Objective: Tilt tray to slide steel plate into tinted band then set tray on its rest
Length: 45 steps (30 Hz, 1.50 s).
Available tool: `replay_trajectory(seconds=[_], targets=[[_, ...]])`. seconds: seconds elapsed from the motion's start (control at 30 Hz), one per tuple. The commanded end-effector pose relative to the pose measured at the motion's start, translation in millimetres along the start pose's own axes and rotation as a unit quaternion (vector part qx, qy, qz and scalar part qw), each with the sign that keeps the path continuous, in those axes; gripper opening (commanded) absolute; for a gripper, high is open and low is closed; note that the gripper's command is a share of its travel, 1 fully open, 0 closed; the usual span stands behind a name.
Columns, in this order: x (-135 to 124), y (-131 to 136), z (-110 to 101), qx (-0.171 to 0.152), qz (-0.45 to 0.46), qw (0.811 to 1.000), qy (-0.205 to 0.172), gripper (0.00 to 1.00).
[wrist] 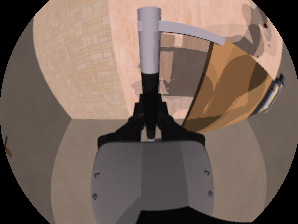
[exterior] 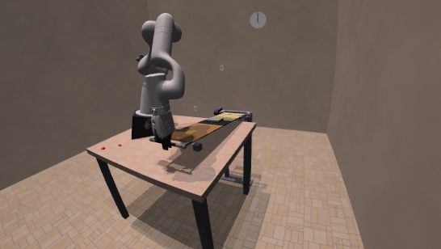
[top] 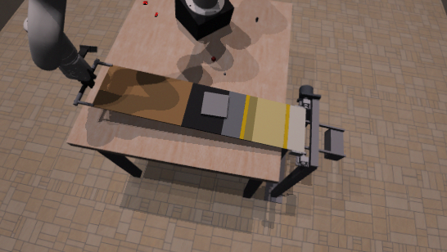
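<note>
The long tray [top: 196, 107] lies across the table, its left end raised above the table top. Its bed runs from brown through black and grey to a yellow tinted band [top: 266, 121] between two solid yellow lines [top: 245, 117] [top: 286, 126]. The grey steel plate [top: 214, 104] lies flat on the black and grey part, left of the first line. My gripper [top: 87, 79] is shut on the tray's handle bar [top: 84, 86] at the left end; the handle bar also shows in the wrist view [wrist: 149, 52] and in the exterior view [exterior: 178, 145].
The tray's right end sits on a grey pivot stand [top: 311, 127] past the table's right edge. The arm's black base [top: 204, 15] stands at the table's back. Small red markers [top: 155, 15] lie near the back left.
</note>
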<state>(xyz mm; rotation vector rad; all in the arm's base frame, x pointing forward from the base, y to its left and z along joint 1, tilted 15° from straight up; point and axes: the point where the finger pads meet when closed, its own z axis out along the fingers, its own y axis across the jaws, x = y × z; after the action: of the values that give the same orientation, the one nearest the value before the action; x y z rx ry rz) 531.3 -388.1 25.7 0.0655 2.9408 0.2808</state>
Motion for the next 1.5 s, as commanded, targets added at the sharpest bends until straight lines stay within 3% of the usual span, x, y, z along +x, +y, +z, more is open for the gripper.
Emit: replay_trajectory(seconds=[0.0,0.13,0.3,0.33,0.37,0.47,0.53,1.27,1.43,1.47], targets=[[-1,-1,0,0.001,0.0,1.0,-0.001,0.0],[-1,-1,0,0.001,0.0,1.0,-0.001,0.0],[-1,12,-73,0.001,0.0,1.0,-0.001,0.0],[-1,13,-78,0.001,0.0,1.0,-0.001,0.0],[-1,12,-73,0.001,0.0,1.0,-0.001,0.0],[-1,3,-24,0.001,0.0,1.0,-0.001,0.0],[-1,0,-6,0.001,0.0,1.0,-0.001,0.0],[-1,-1,2,0.001,0.0,1.0,-0.001,0.0],[-1,12,-73,0.001,0.0,1.0,-0.001,0.0],[-1,13,-78,0.001,0.0,1.0,-0.001,0.0]])
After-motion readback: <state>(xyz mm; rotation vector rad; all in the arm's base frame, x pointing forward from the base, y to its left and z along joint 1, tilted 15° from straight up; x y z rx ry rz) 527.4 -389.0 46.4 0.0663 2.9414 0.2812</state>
